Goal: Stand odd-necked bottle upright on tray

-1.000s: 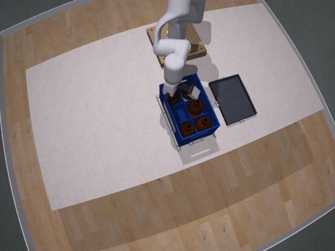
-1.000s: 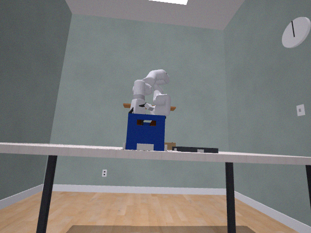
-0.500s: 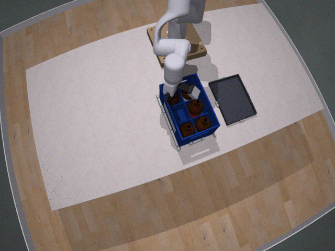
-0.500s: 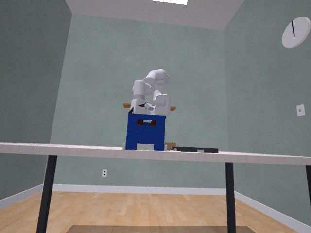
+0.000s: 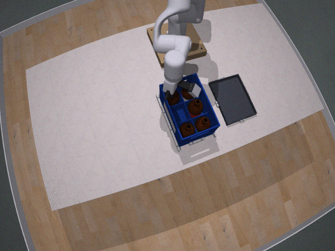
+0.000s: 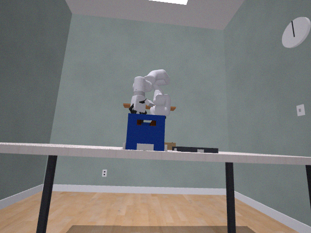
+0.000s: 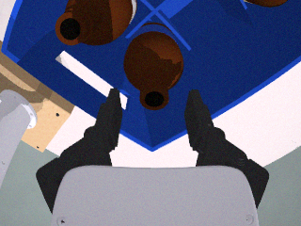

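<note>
Here the open, empty pincer (image 7: 152,109) is straddling a bottle (image 7: 153,62) neck in the crate (image 5: 189,136), needing centred, level closing.

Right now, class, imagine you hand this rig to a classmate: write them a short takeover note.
Tool: open, holding nothing, fingers either side of the neck of the corner bottle, apart from it.
Crate: blue, on the table, five brown bottles standing in it; one cell empty.
Tray: dark, beside the crate, with no bottle on it.
Done: no bottle moved.
Left: find the odd neck, stand that bottle on the tray, release.
</note>
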